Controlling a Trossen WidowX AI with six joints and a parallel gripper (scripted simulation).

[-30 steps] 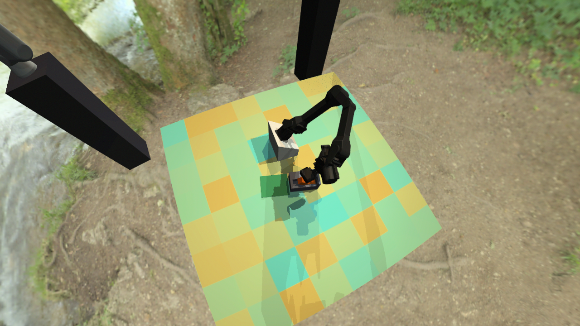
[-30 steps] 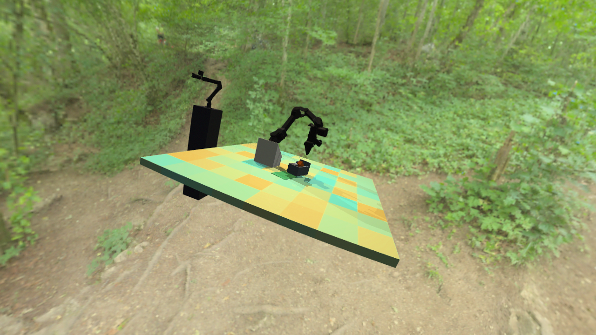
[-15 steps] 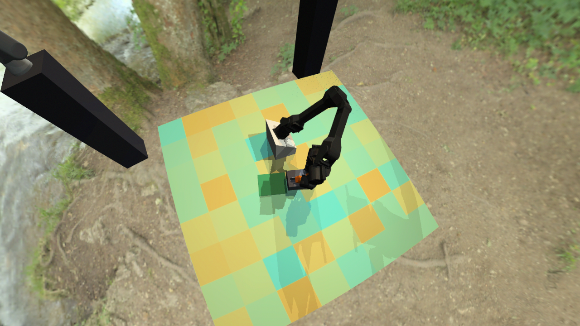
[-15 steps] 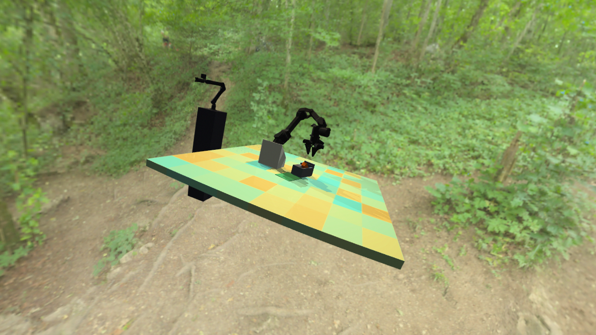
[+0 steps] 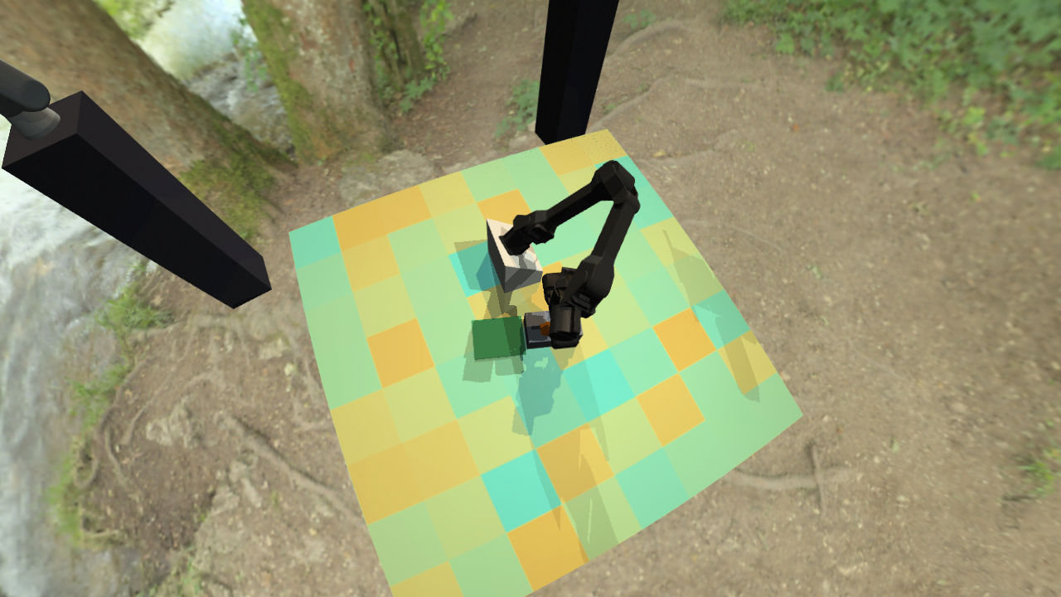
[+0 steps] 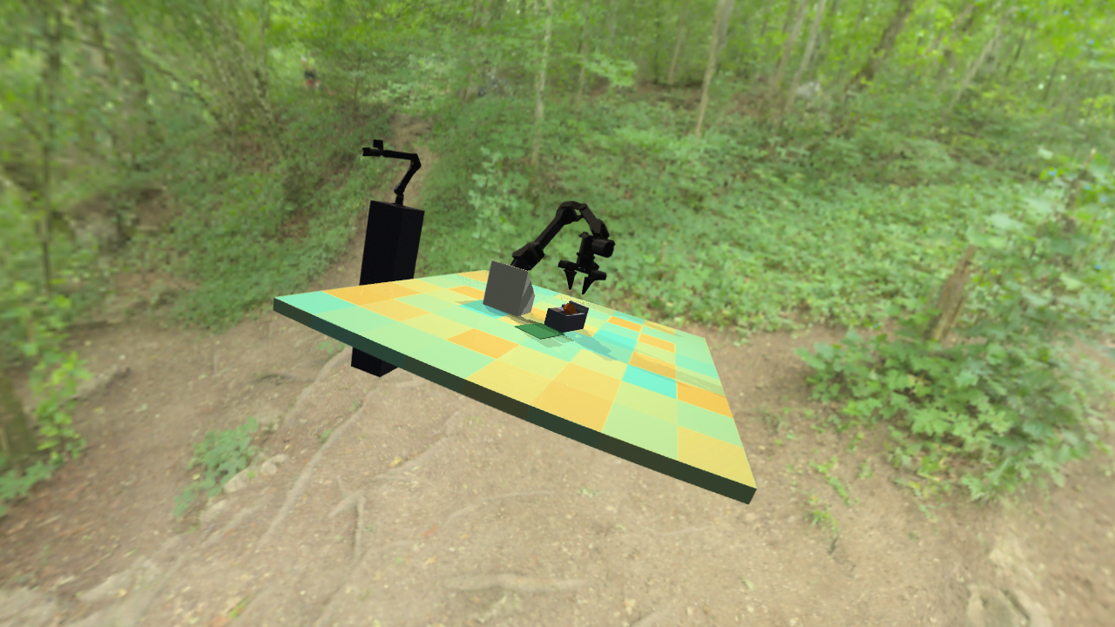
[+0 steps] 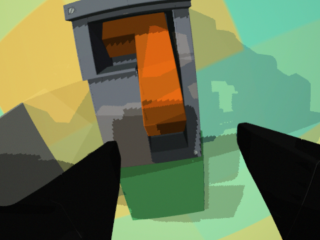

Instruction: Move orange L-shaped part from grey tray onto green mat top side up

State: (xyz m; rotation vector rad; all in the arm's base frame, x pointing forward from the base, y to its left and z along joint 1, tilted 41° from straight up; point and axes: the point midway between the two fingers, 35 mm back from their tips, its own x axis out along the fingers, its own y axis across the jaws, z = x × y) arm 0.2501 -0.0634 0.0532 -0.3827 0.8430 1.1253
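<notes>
Where the orange part lay: the orange part was in the tray, near the middle of the tabletop, well in from every edge and corner.
Wrist view: it alone showed the whole L clearly, its hooked end down in the pocket and its straight end tipped up toward the mat.
Exterior view: it showed a second arm on a black pillar beyond a tabletop edge, and the claw above the tray. From the top, the first arm's wrist hid the fingers and much of the part.
Counts: one orange part, one tray, one green mat, one grey block and two claw fingers. Two pillars stood in the top view, one in the exterior.
First arm: the arm rose from the block, bent high at its elbow and came down over the tray.
Claw: pointing down, it was open, its fingers apart and gripping nothing.
</notes>
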